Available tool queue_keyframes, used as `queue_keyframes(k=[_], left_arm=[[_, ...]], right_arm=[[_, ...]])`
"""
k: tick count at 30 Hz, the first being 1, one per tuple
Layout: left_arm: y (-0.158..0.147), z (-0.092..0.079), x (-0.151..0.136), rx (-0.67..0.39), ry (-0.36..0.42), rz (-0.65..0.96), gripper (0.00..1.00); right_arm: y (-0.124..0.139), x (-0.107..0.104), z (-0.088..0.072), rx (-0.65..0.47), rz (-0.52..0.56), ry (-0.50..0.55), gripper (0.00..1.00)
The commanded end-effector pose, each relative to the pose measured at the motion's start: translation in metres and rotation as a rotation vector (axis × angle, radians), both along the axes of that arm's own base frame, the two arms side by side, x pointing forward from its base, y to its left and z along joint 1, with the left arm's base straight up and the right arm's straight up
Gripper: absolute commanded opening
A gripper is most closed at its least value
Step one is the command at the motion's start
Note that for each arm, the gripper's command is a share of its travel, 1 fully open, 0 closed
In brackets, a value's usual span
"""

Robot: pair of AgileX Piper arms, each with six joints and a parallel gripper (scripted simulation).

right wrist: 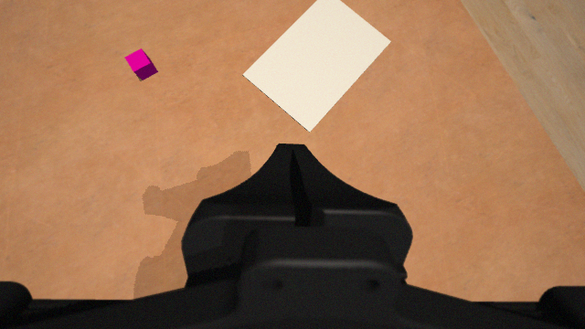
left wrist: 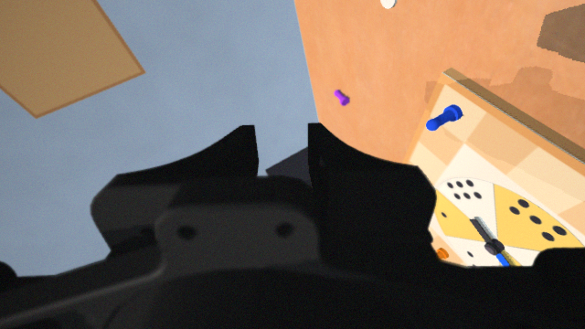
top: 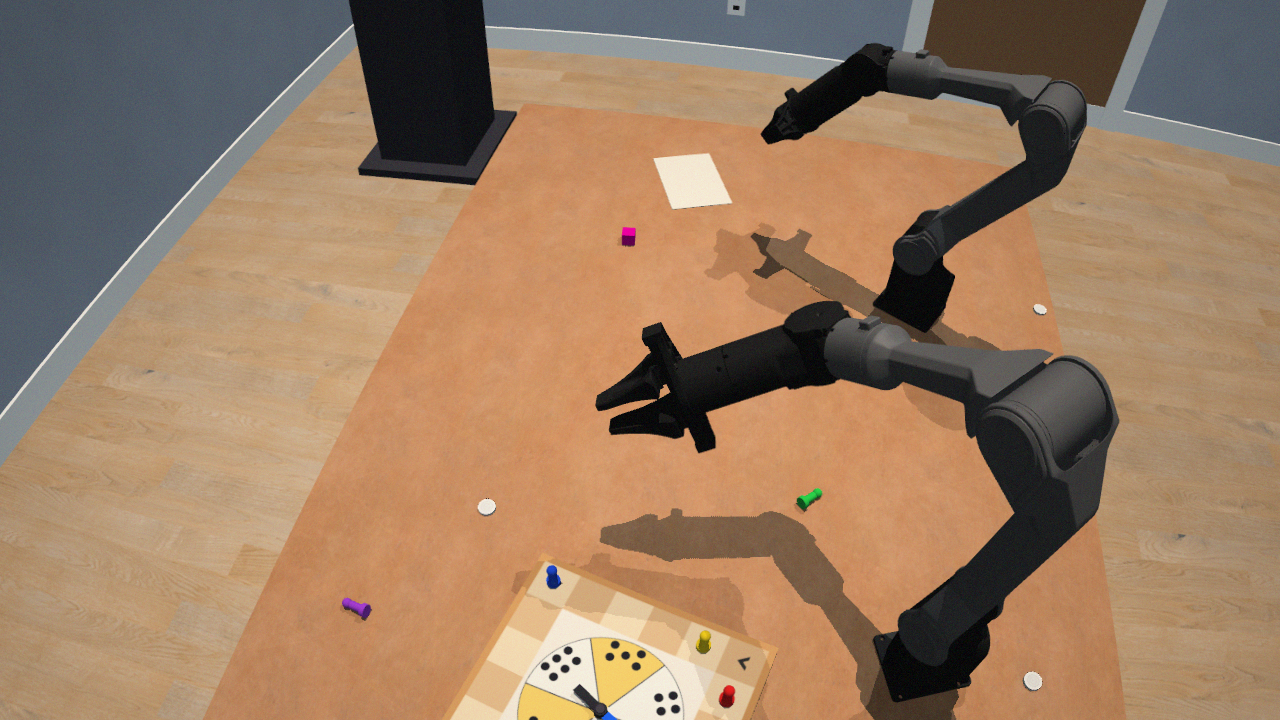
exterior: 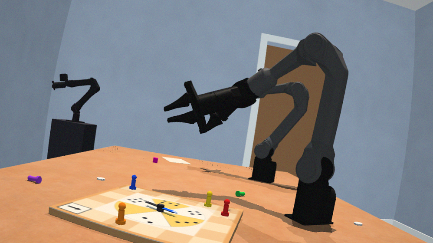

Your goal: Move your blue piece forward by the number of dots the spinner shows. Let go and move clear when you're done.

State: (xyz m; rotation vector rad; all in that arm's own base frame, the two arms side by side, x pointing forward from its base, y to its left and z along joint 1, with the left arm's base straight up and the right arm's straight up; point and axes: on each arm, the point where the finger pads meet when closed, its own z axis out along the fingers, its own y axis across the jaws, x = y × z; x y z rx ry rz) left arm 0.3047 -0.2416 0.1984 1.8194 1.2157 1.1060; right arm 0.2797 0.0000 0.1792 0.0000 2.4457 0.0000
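Note:
The blue piece (top: 553, 577) (exterior: 133, 183) (left wrist: 445, 117) stands upright on a corner square of the game board (top: 622, 610) (exterior: 136, 238). The spinner (top: 598, 714) (exterior: 160, 207) (left wrist: 494, 247) has a black and blue needle; its blue end appears to point into the yellow three-dot sector. My left gripper (top: 605, 416) (exterior: 165, 115) (left wrist: 281, 143) is partly open and empty, high above the table and away from the blue piece. My right gripper (top: 768, 137) (right wrist: 290, 162) is shut and empty, far from the board.
On the board stand yellow (top: 704, 642) (exterior: 208, 199), red (top: 727, 696) (exterior: 225, 208) and orange (exterior: 121, 214) pieces. Purple (top: 356, 608) and green (top: 809, 498) pieces lie off it. A magenta cube (top: 628, 236) (right wrist: 141, 64), paper (top: 692, 181) (right wrist: 315, 64) and white discs also lie about.

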Motion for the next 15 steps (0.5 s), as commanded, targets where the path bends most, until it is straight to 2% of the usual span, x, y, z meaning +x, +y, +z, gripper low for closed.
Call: queue_keyframes(k=[1,11,15], left_arm=[[-0.0001,0.0005,0.0,-0.001,-0.001,0.0,0.36],[-0.0001,0.0005,0.0,-0.001,-0.001,0.0,0.36],[0.0076,-0.0088,0.0068,-0.086,0.05,0.091,0.36]], right_arm=[[0.0,0.0002,0.0004,0.0,0.0,-0.001,0.0],[0.0,0.0002,0.0004,0.0,0.0,-0.001,0.0],[0.0,0.0002,0.0004,0.0,0.0,-0.001,0.0]])
